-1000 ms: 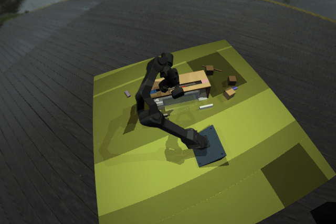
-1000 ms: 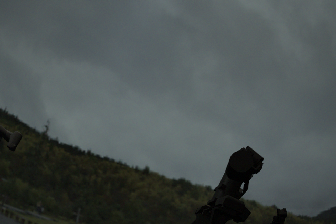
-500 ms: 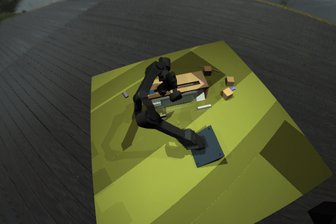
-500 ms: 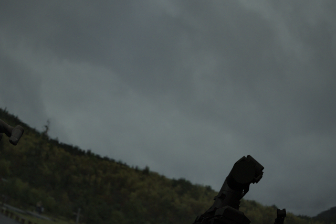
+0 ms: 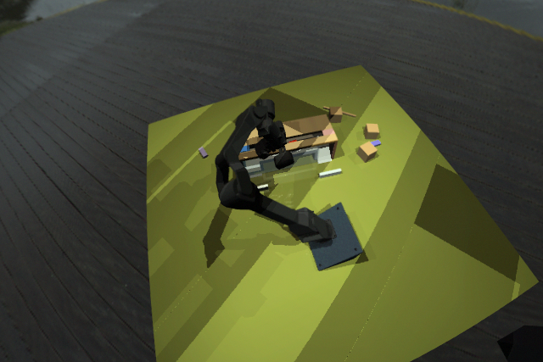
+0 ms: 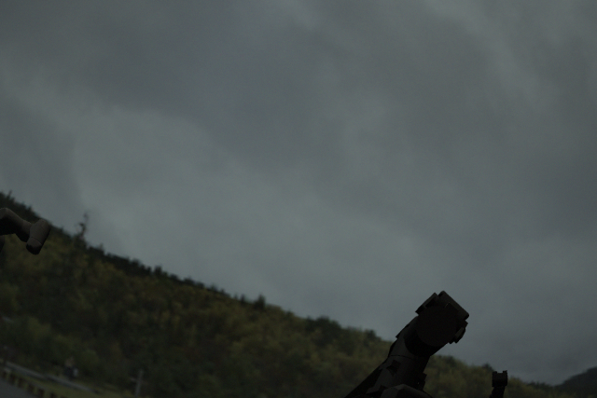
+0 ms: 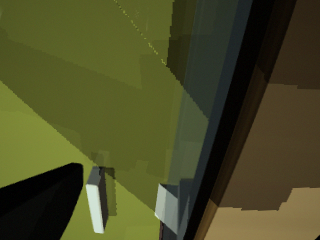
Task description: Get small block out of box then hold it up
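The wooden box (image 5: pixel 306 123) (image 7: pixel 290 130) stands on the yellow-green table, with a long slot in its top and a clear front. A small red piece (image 5: pixel 292 142) shows in the slot in the top view, just right of my gripper; I cannot tell for certain that it is the block. It is not visible in the wrist view. My gripper (image 5: pixel 273 154) is open and empty, above the box's front top edge. In the wrist view one finger shows at lower left and only a sliver of the other at the lower right corner. The exterior view shows no box or block.
White bars (image 5: pixel 330 172) (image 7: pixel 96 200) lie in front of the box. Wooden cubes (image 5: pixel 372 130) (image 5: pixel 367 151) and a violet piece (image 5: pixel 376 142) lie to its right. A brown cube (image 5: pixel 335 114) with a stick stands behind its right end. A purple block (image 5: pixel 203 153) lies left.
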You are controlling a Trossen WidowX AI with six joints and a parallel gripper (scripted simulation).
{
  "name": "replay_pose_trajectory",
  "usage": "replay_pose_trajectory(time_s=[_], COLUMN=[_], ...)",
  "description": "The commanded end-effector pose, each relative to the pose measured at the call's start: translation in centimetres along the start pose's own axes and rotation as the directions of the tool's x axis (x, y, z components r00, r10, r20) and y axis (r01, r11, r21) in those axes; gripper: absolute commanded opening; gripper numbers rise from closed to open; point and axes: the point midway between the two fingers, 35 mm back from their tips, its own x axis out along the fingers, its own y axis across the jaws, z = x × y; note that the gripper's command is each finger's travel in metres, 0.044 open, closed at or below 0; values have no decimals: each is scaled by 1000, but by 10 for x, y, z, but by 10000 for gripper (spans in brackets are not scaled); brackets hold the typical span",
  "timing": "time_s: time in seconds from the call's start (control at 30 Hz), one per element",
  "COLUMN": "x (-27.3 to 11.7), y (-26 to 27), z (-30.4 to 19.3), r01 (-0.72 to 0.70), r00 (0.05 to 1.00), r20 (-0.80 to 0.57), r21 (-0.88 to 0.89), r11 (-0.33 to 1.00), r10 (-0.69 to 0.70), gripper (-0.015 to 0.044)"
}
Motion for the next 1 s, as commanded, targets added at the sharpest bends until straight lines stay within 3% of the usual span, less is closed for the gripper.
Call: replay_pose_trajectory(time_s=[0.0,0.37,0.97], x=[7,12,28], y=[2,1,2], z=[4,4,-36], r01=[-2,0,-1], r00=[1000,1000,1000], r20=[5,1,-1], r21=[4,0,0], r11=[1000,1000,1000], r10=[2,0,1], gripper=[400,400,400])
